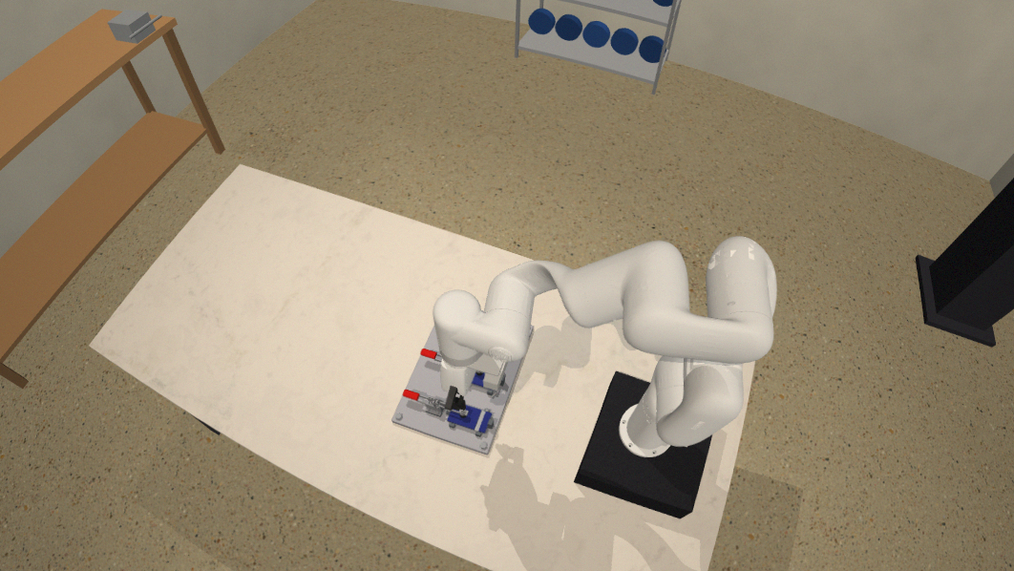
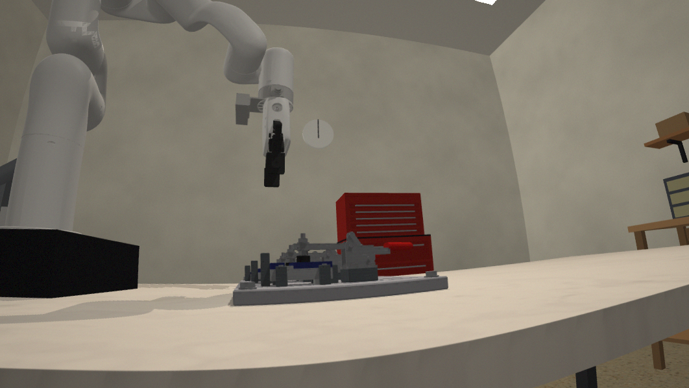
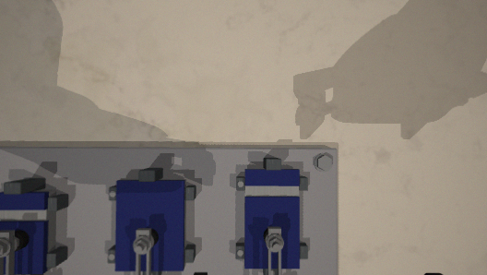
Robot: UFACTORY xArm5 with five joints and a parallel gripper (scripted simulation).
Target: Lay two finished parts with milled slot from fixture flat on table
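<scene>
The fixture plate (image 1: 425, 425) (image 2: 337, 292) (image 3: 320, 221) holds three blue pieces in a row. A slotted part (image 3: 258, 217) (image 1: 462, 418) with a pale band across it sits at the right end in the wrist view. The plain blue blank (image 3: 126, 208) sits in the middle. Another slotted part (image 3: 40, 242) is at the left edge, partly out of frame. Each piece has a clamp tip on it. My gripper (image 1: 455, 400) (image 2: 273, 176) (image 3: 317, 273) is open and empty, high above the fixture. In the wrist view its fingertips barely show at the bottom edge.
Red clamp handles (image 1: 411, 394) (image 2: 398, 244) stick out on the side away from the robot base (image 1: 602, 454) (image 2: 72, 265). Dark stop posts (image 3: 272, 163) (image 2: 265, 270) stand around the pieces. The pale table (image 1: 284, 284) (image 2: 385, 327) extends around the fixture. The arm hides the fixture's far end in the top view.
</scene>
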